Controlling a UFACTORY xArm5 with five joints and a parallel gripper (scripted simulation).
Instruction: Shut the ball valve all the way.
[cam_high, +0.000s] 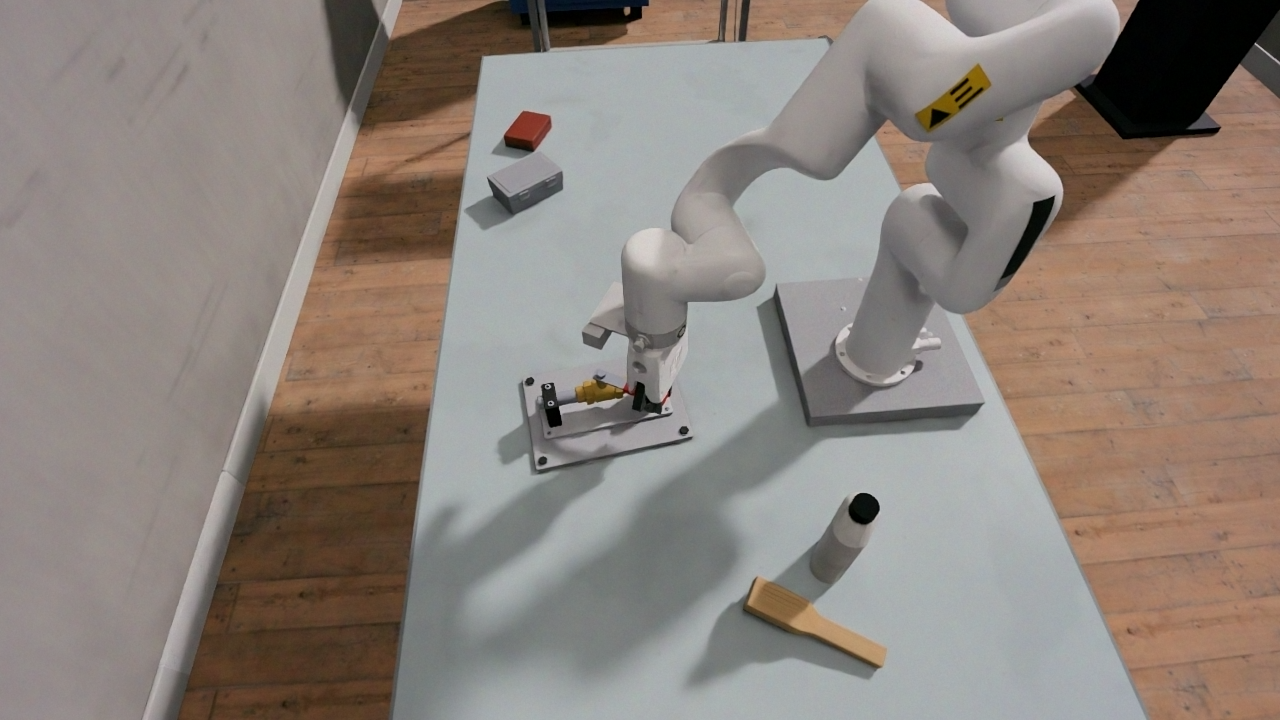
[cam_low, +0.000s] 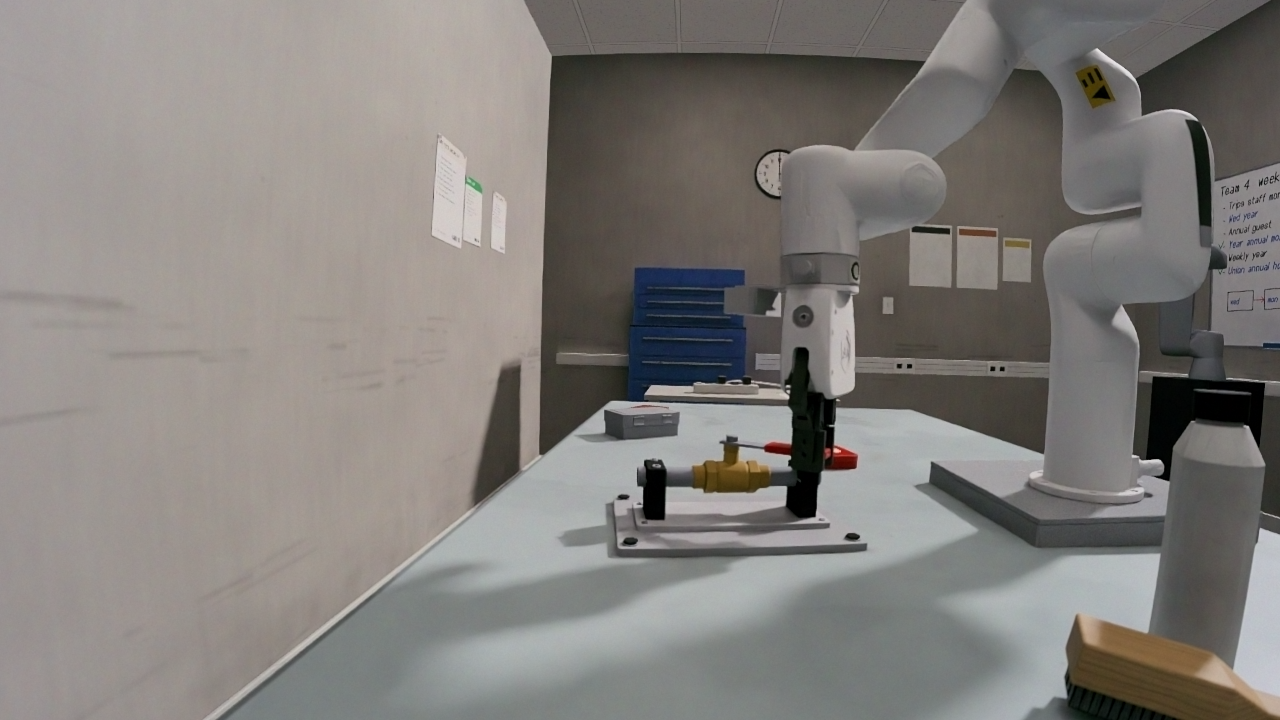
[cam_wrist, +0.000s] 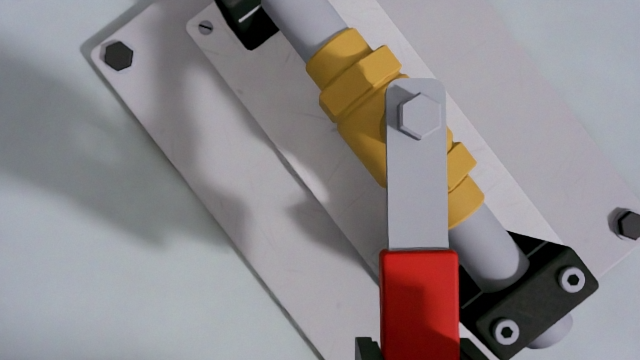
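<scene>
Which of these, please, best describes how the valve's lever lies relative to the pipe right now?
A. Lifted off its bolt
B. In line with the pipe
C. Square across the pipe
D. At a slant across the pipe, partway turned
D: in the wrist view the lever, gripped at its red handle by the end effector, crosses the pipe and yellow valve body obliquely, neither parallel nor square.
</scene>
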